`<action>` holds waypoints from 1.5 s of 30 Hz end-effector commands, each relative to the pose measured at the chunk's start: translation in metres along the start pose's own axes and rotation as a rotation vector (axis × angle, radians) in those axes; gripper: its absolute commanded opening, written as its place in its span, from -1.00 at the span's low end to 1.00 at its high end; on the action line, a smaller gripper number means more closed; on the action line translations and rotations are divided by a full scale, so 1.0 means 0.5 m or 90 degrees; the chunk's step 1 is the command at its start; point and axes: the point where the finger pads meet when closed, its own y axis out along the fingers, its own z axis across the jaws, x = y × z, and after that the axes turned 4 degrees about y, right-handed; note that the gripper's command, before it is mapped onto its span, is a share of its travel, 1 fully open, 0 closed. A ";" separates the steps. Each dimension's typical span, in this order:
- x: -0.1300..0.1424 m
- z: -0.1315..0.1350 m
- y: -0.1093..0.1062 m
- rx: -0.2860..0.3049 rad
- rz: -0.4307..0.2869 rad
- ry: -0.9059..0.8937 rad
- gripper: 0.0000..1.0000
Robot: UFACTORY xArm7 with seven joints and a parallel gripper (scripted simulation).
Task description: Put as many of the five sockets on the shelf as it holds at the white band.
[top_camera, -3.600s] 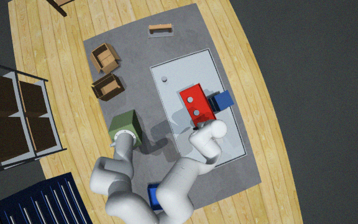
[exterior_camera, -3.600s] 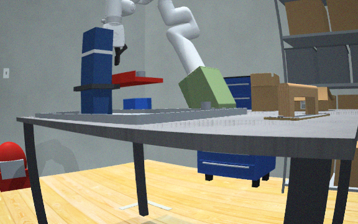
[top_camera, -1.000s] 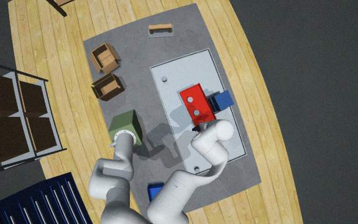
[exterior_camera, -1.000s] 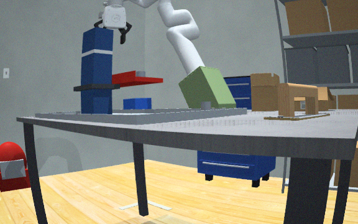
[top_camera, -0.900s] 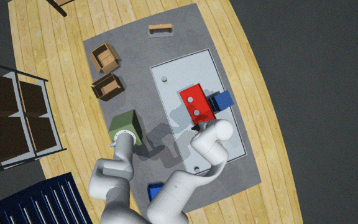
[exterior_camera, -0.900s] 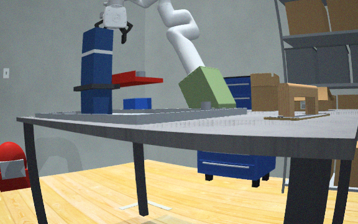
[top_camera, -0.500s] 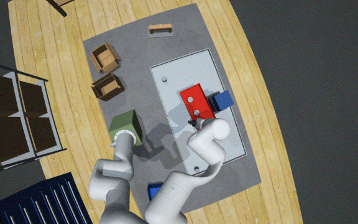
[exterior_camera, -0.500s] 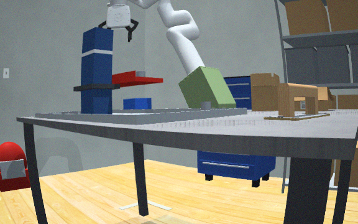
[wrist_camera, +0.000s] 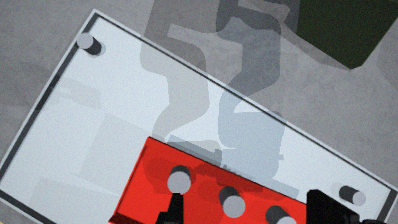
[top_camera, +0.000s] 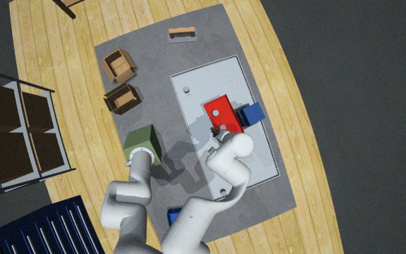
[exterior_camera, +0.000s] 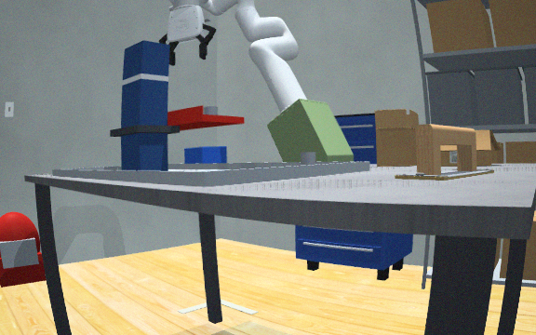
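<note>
The red shelf juts from the blue post. Its dark collar is well below the white band. Three grey sockets stand on the shelf: one socket, a second socket, and a third socket cut off by the wrist view's lower edge. Two sockets stand in the pale tray near opposite ends: one socket and another socket. My gripper is open and empty, above the shelf.
The pale tray has a low rim. A green block, two cardboard boxes, a wooden arch and a blue bin stand outside it. The post top rises beside my gripper.
</note>
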 end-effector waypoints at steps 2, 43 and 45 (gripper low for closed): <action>-0.014 0.023 -0.006 -0.009 -0.011 0.155 1.00; -0.103 0.125 -0.016 -0.007 -0.023 0.938 1.00; -0.107 0.129 -0.017 -0.007 -0.025 0.972 1.00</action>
